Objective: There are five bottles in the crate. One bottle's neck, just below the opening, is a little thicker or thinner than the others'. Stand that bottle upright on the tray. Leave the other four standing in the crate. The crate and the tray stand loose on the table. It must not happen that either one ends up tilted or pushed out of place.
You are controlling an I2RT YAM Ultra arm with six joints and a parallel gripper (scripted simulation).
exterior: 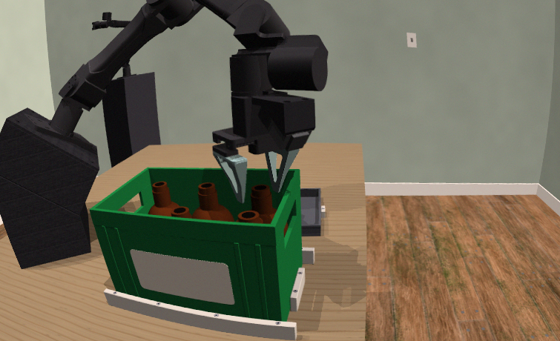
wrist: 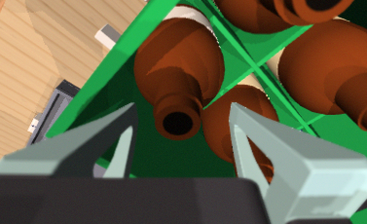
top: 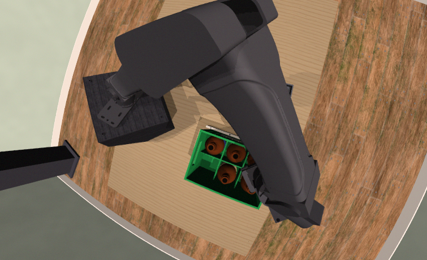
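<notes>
The green crate [top: 223, 194] [exterior: 188, 219] [wrist: 111, 70] holds five brown bottles, upright in divided cells. Three stand in the back row in the exterior view, two in front. My gripper [exterior: 259, 196] [wrist: 183, 111] is open and empty, pointing down over the crate's right end. The back-right bottle [exterior: 261, 201] [wrist: 179, 63] shows between the fingertips in both views; their exact height against its mouth is unclear. Another bottle is partly behind a finger in the wrist view. I cannot tell which neck differs. The dark tray [top: 291, 89] [exterior: 311, 231] is partly hidden; no bottle shows on it.
White strips [top: 223, 131] [exterior: 216, 314] lie on the table around the crate's foot. The crate's walls and dividers [wrist: 254, 63] rise close to the bottles. The black arm base [top: 134, 119] [exterior: 40, 190] stands at the left. The arm hides part of the crate in the top view.
</notes>
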